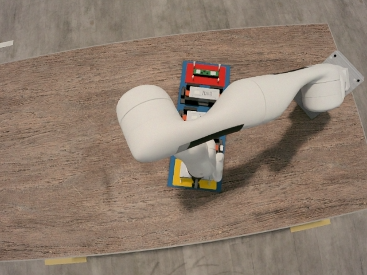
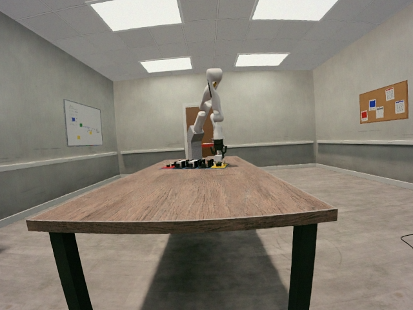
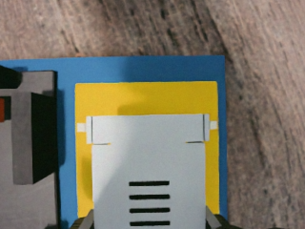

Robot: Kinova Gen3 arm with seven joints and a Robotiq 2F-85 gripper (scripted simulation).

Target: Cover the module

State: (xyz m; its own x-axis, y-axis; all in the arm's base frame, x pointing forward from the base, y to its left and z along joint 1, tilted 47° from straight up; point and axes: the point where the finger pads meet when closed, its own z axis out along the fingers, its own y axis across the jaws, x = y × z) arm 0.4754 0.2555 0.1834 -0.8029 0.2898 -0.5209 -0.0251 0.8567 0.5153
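Note:
My gripper (image 1: 195,182) (image 2: 218,154) (image 3: 151,223) is shut on a light grey cover with several black slots. This cover (image 1: 184,171) (image 2: 218,157) (image 3: 148,162) is level and square over the yellow plate (image 1: 186,183) (image 2: 225,165) (image 3: 143,97). The exterior view shows it a little above the plate. The module (image 2: 219,163) shows as a small dark shape under it there and is hidden by the cover in the wrist view. Two other covers, one (image 1: 204,93) near the red plate and one (image 1: 193,116) partly under the arm, sit in their holders.
A dark holder (image 3: 45,138) stands beside the yellow plate, left in the wrist view. The red plate (image 1: 189,79) bears another green module (image 1: 205,72) and white posts. White posts (image 3: 81,127) (image 3: 213,125) show at both sides of the held cover. The arm hides much of the row.

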